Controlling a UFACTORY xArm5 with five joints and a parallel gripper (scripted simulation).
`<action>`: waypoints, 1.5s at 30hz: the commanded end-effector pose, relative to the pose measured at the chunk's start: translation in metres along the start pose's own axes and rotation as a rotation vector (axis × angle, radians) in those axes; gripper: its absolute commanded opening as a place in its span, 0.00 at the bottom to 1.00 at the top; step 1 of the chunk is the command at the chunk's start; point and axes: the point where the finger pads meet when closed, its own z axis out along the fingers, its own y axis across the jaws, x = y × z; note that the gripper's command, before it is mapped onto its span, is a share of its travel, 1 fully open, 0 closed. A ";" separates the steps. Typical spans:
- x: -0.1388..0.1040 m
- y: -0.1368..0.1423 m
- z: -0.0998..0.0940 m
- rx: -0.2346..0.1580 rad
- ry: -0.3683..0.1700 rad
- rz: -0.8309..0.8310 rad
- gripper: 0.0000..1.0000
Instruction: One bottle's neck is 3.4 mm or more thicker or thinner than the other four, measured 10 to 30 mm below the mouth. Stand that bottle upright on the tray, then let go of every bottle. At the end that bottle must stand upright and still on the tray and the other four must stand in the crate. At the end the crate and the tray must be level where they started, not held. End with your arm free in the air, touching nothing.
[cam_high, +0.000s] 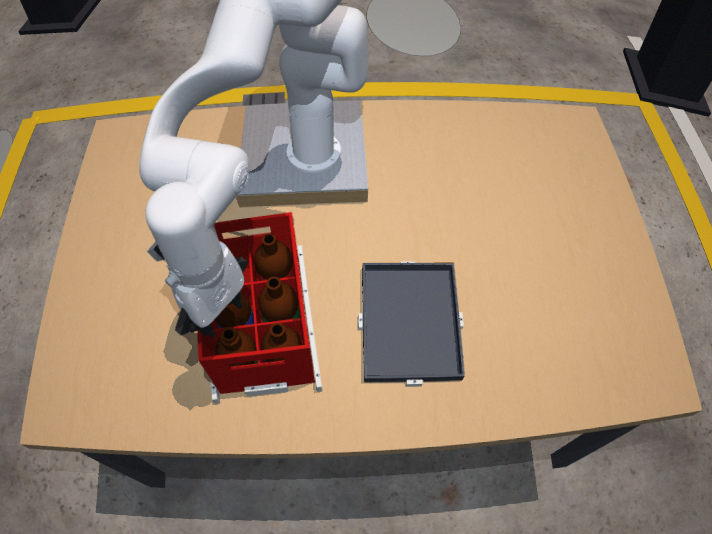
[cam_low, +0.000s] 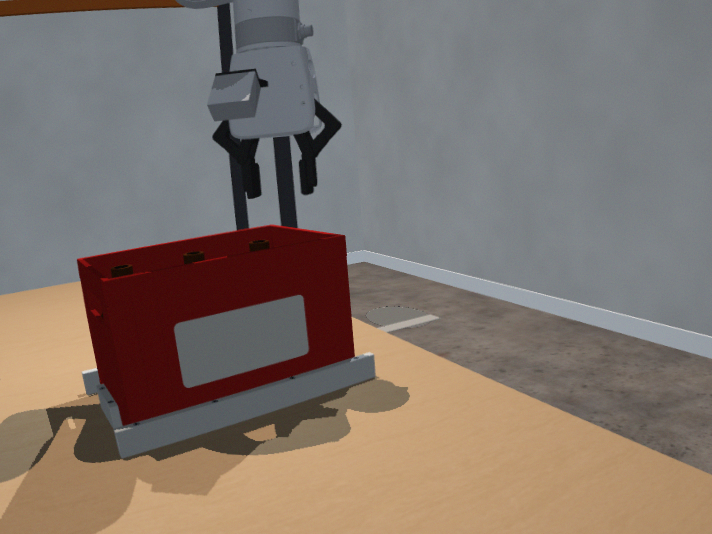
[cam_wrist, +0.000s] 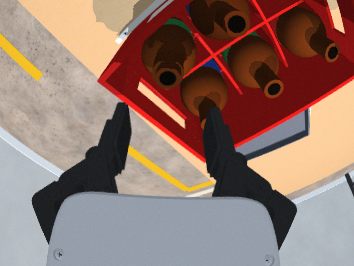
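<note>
The red crate (cam_high: 258, 370) (cam_low: 143, 316) (cam_wrist: 290, 95) stands level between white rails. Several brown bottles stand in it: a rear right bottle (cam_high: 272, 261), a middle right bottle (cam_high: 277, 301), a middle left bottle (cam_high: 235, 313) partly behind the gripper, a front left bottle (cam_high: 234, 344) and a front right bottle (cam_high: 280, 340). The rear left compartment is partly hidden. Which neck differs in thickness I cannot tell. My gripper (cam_low: 280, 194) (cam_wrist: 167, 118) is open and empty, above the crate; its fingertips are clear of the rim in the exterior view. The dark grey tray (cam_high: 411, 321) (cam_wrist: 280, 135) lies flat and empty.
White rails (cam_high: 310, 333) (cam_low: 247, 405) edge the crate, and small white stops (cam_high: 414, 382) surround the tray. The robot's base plate (cam_high: 264, 178) is behind the crate. A gap of table (cam_high: 339, 321) separates crate and tray.
</note>
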 end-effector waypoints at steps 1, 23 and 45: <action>0.000 -0.001 -0.002 0.004 -0.002 0.000 0.65; 0.000 -0.001 -0.001 0.004 -0.002 0.000 0.65; 0.000 -0.001 0.013 0.004 -0.002 0.000 0.65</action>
